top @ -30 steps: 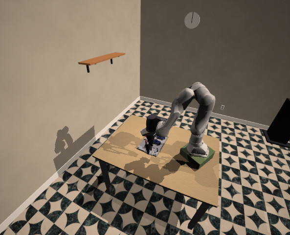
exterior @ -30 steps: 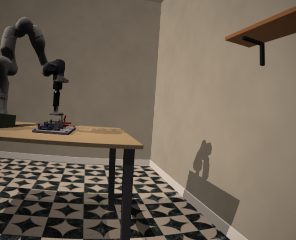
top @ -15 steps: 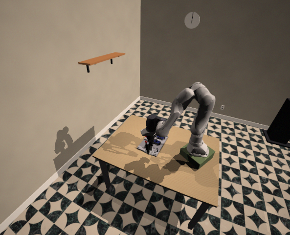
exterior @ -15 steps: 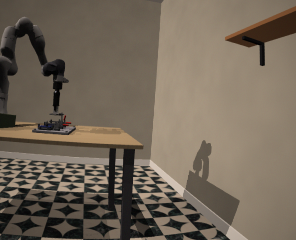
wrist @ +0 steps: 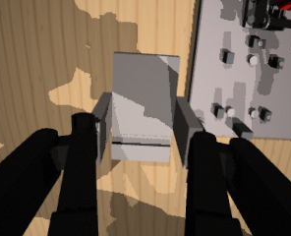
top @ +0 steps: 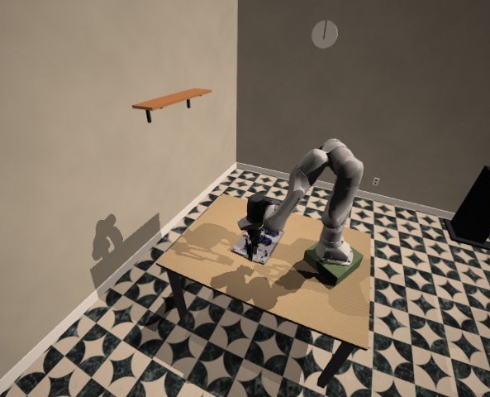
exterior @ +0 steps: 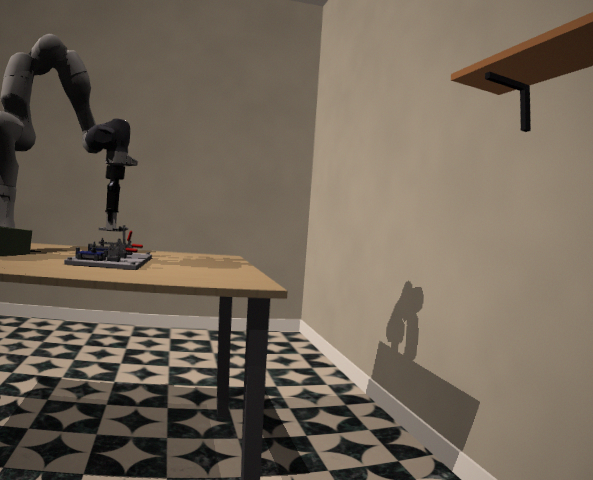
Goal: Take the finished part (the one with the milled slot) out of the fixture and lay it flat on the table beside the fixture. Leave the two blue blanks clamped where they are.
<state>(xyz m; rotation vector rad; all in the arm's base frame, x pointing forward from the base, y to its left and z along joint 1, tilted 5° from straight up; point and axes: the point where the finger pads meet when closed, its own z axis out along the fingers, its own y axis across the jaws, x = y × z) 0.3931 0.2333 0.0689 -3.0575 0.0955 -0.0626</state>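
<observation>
My gripper [wrist: 143, 109] is shut on the finished part [wrist: 145, 106], a flat grey plate with a milled slot near its lower end. It holds the plate level in the air, above the wooden table next to the fixture's edge. In the exterior view the gripper [exterior: 111, 223] hangs over the fixture [exterior: 105, 261] with the plate well above it. The blue blanks [exterior: 90, 252] sit clamped on the fixture; in the top view [top: 267, 239] they lie behind the gripper [top: 251, 251].
The arm's green base block [top: 333, 259] stands on the table to the right of the fixture. The table edge lies towards the wall side. A black cabinet [top: 479, 209] stands on the floor far right, and a wall shelf [top: 172, 98] hangs high up.
</observation>
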